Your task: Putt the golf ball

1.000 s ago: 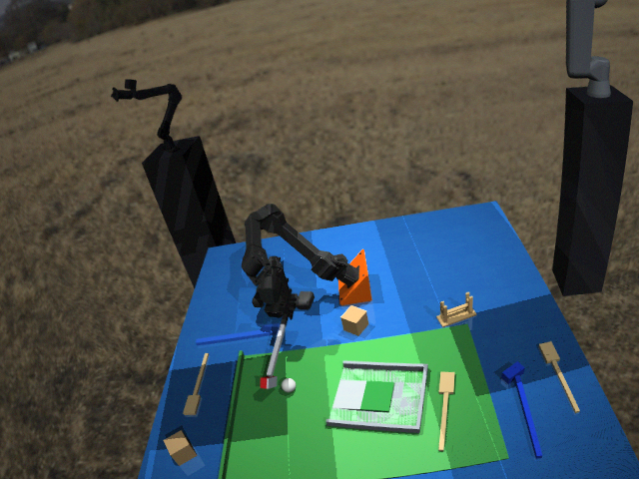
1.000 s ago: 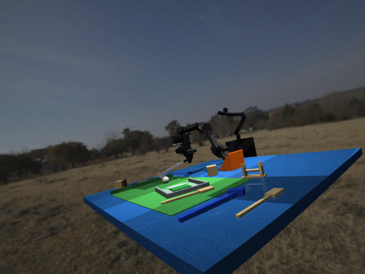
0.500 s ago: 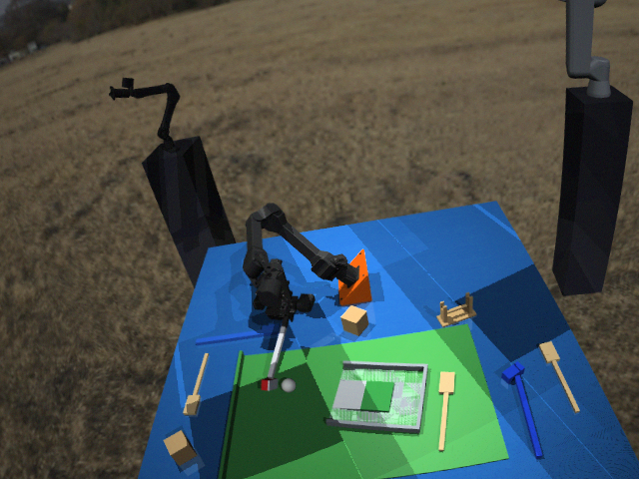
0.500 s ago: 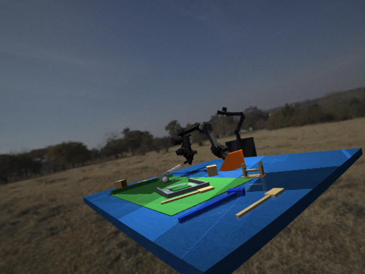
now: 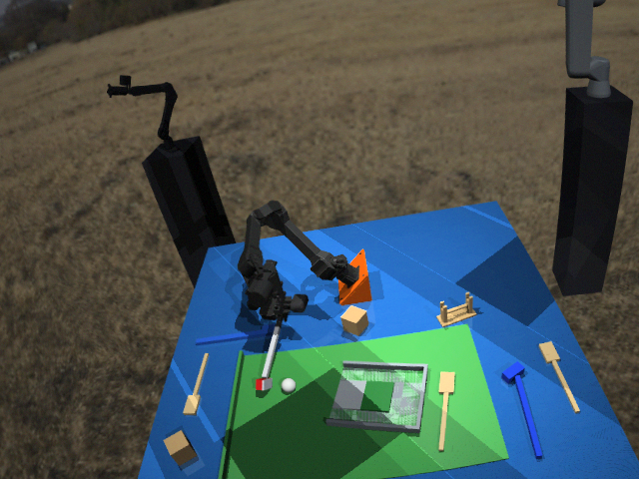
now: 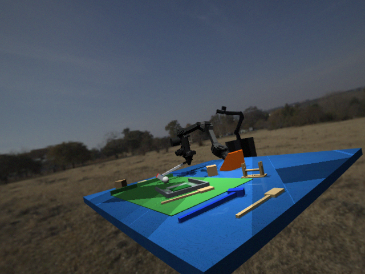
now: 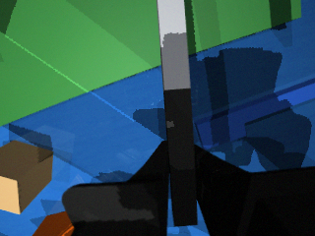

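My gripper [image 5: 279,322] [image 6: 188,162] [image 7: 174,145] is shut on the dark grip of the red putter [image 5: 270,355] [image 6: 172,169] [image 7: 175,61], whose pale shaft slants down over the green mat [image 5: 310,453] [image 6: 141,200] [image 7: 59,64]. The red and white head [image 5: 263,383] [image 6: 159,176] is low over the mat; whether it touches is unclear. The white golf ball [image 5: 288,384] [image 6: 165,179] sits just right of the head in the top view, with a small gap between. Further right is the ramp [image 5: 348,394], leading to the raised green [image 5: 377,396] [image 6: 181,187] inside grey walls [image 5: 422,396] [image 6: 169,194]. The wrist view hides the head and ball.
A wooden block [image 5: 354,319] [image 6: 211,170] [image 7: 36,169] and orange wedge [image 5: 360,288] [image 6: 232,160] stand near the arm. A blue bar [image 5: 227,337] lies beneath it. A green rail [image 5: 233,402] edges the mat. Wooden mallets, a blue mallet [image 5: 527,412] [image 6: 210,205] and small rack [image 5: 456,314] [image 6: 253,176] lie rightward.
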Controlling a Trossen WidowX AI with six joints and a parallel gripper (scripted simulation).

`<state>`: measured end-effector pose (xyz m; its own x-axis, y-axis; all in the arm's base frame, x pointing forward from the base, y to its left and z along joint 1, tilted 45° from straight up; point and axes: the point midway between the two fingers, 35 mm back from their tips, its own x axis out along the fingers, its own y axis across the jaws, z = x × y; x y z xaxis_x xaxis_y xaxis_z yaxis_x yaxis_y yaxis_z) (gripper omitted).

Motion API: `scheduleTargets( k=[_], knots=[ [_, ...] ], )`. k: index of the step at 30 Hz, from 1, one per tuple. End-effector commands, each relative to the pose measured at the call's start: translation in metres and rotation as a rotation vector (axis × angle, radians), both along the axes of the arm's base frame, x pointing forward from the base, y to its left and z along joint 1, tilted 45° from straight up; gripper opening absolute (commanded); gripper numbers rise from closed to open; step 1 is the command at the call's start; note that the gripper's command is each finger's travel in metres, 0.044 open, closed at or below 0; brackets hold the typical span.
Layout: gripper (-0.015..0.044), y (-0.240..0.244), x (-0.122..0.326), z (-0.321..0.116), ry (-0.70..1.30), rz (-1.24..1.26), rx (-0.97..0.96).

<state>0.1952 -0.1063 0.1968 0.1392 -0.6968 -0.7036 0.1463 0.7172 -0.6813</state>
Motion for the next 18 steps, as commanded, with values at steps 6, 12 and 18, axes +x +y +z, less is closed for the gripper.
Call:
scheduleTargets(
  k=[6, 12, 18],
  knots=[
    [0.0000, -0.003, -0.001, 0.003, -0.001, 0.001, 0.000],
    [0.0000, 0.028, 0.016, -0.028, 0.000, 0.003, 0.025],
    [0.0000, 0.084, 0.022, -0.078, -0.003, 0.002, 0.018]
  ],
)
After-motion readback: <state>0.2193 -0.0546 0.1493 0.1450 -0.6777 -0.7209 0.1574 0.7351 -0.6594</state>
